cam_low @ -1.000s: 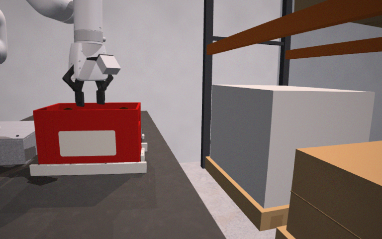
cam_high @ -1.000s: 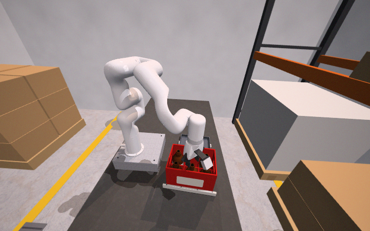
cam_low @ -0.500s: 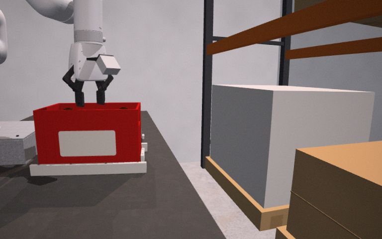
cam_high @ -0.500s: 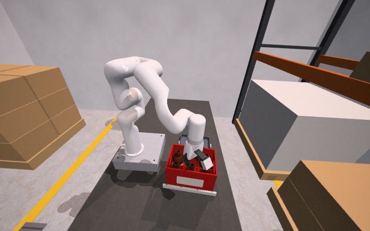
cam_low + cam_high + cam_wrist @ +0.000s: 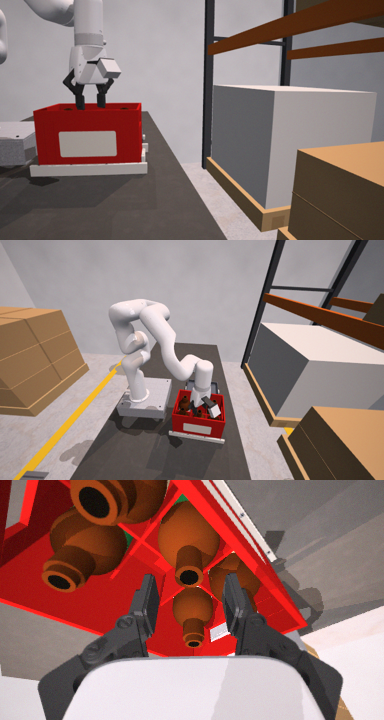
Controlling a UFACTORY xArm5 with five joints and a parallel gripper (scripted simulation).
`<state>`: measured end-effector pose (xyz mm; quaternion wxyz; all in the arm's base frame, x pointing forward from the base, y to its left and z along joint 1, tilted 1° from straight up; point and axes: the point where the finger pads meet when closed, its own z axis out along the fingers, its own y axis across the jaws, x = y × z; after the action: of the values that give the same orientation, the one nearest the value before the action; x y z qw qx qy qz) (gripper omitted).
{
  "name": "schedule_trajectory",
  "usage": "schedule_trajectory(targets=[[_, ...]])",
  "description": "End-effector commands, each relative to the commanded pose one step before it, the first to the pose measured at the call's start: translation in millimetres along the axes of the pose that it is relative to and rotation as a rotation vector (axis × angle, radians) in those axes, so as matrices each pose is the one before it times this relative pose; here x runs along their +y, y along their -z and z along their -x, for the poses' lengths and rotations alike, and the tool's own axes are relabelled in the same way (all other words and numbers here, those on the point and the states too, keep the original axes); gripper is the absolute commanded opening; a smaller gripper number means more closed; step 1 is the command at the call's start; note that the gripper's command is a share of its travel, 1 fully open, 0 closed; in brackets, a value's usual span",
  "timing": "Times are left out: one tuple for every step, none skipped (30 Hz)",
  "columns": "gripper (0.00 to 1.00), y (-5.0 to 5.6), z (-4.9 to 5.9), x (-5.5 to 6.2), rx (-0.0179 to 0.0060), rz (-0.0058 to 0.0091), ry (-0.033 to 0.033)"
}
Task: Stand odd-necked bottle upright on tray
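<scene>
A red crate point(image 5: 198, 418) stands on a white base on the dark table; it also shows in the exterior view point(image 5: 87, 133). Several brown bottles stand in its cells. The wrist view shows a wide-mouthed bottle point(image 5: 117, 497) at the top, another point(image 5: 80, 550) at the left, a slimmer one point(image 5: 188, 545) in the middle, one point(image 5: 193, 612) nearer the camera and one point(image 5: 235, 577) partly hidden behind the right finger. My gripper point(image 5: 190, 586) is open. Its fingertips point(image 5: 90, 106) stand at the crate's rim, one on each side of the middle bottle's mouth, touching nothing. The grey tray point(image 5: 214, 387) lies just behind the crate, mostly hidden by my arm.
The arm's grey pedestal point(image 5: 147, 402) stands left of the crate. A big grey box point(image 5: 311, 367) on a pallet and a shelf rack are to the right, with cardboard boxes point(image 5: 339, 443) at the front right and at the far left point(image 5: 33, 353).
</scene>
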<state>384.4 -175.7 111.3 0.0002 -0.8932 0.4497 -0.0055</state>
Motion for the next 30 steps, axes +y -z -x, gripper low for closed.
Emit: schedule_trajectory(targets=[[0.65, -4.17, -1.15, -0.56, 0.00335, -0.00186, 0.00002], [0.65, -1.21, 0.01, 0.02, 0.0, 0.0, 0.0], [0.65, -1.23, 0.0, 0.01, 0.0, 0.0, 0.0], [0.65, -1.25, -0.01, 0.0, 0.0, 0.0, 0.0], [0.65, 0.0, 0.0, 0.0, 0.0, 0.0, 0.0], [0.65, 0.0, 0.0, 0.0, 0.0, 0.0, 0.0], [0.65, -1.26, -0.01, 0.01, 0.0, 0.0, 0.0], [0.65, -1.27, -0.01, 0.01, 0.0, 0.0, 0.0], [0.65, -1.27, 0.0, 0.01, 0.0, 0.0, 0.0], [0.65, -1.26, 0.0, 0.01, 0.0, 0.0, 0.0], [0.65, -1.25, 0.01, 0.02, 0.0, 0.0, 0.0], [0.65, -1.24, -0.01, 0.0, 0.0, 0.0, 0.0], [0.65, -1.22, -0.01, 0.0, 0.0, 0.0, 0.0], [0.65, -1.19, -0.01, 0.01, 0.0, 0.0, 0.0], [0.65, -1.15, 0.0, 0.01, 0.0, 0.0, 0.0], [0.65, -1.12, 0.0, 0.01, 0.0, 0.0, 0.0], [0.65, -1.07, 0.0, 0.01, 0.0, 0.0, 0.0], [0.65, -1.03, 0.01, 0.01, 0.0, 0.0, 0.0], [0.65, -0.98, -0.01, 0.01, 0.0, 0.0, 0.0], [0.65, -0.93, -0.01, 0.0, 0.0, 0.0, 0.0], [0.65, -0.87, -0.01, 0.0, 0.0, 0.0, 0.0], [0.65, 0.0, 0.0, 0.0, 0.0, 0.0, 0.0], [0.65, 0.0, 0.0, 0.0, 0.0, 0.0, 0.0], [0.65, -0.81, -0.01, 0.0, 0.0, 0.0, 0.0], [0.65, -0.75, 0.0, 0.0, 0.0, 0.0, 0.0], [0.65, -0.68, 0.0, 0.01, 0.0, 0.0, 0.0], [0.65, -0.62, 0.0, 0.01, 0.0, 0.0, 0.0], [0.65, -0.55, 0.0, 0.01, 0.0, 0.0, 0.0], [0.65, -0.49, 0.0, 0.0, 0.0, 0.0, 0.0], [0.65, -0.42, 0.0, 0.0, 0.0, 0.0, 0.0]])
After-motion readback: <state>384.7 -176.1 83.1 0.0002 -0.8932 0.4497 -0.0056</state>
